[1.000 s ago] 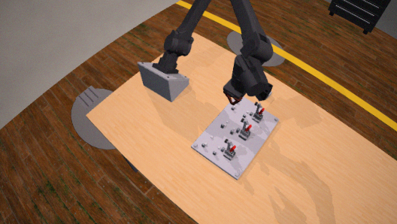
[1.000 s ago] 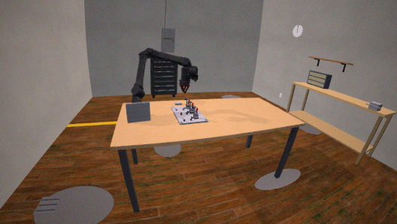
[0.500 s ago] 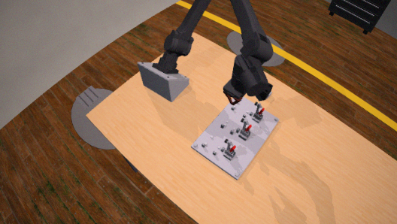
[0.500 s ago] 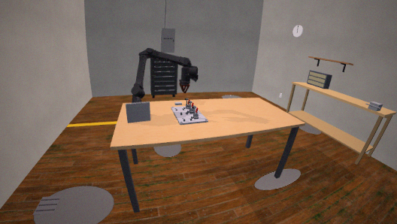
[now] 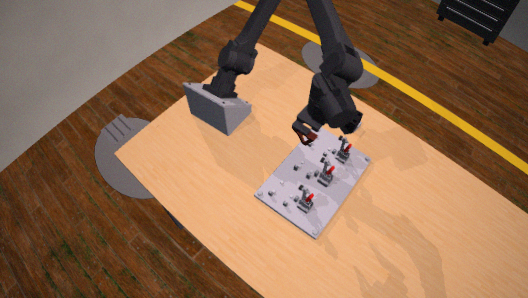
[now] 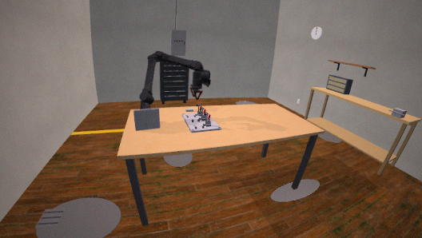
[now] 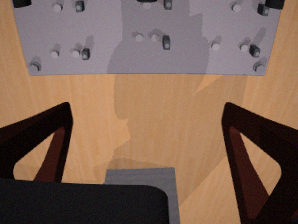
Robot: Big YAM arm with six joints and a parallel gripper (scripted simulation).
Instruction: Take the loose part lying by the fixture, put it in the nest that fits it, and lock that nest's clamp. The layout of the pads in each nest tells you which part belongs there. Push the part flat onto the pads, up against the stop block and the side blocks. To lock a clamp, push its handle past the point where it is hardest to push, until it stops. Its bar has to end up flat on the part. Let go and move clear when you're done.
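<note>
above tbl: tool [image 5: 305, 138] [image 6: 196, 97] [image 7: 147, 111] wide open

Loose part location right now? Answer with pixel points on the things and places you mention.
The loose part [image 6: 189, 110] [image 7: 142, 177] lies on the table just off the fixture plate [image 5: 280, 189] [image 6: 196, 128] [image 7: 100, 67]; in the wrist view it's bottom centre, partly hidden, between the open jaws.

The flat grey part [image 6: 189, 110] [image 7: 142, 176] lies at the wrist view's lower centre, apart from the pale fixture [image 5: 325, 212] [image 6: 197, 128] [image 7: 100, 66], whose three red-handled clamps [image 5: 325, 179] [image 6: 208, 123] stand open.
</note>
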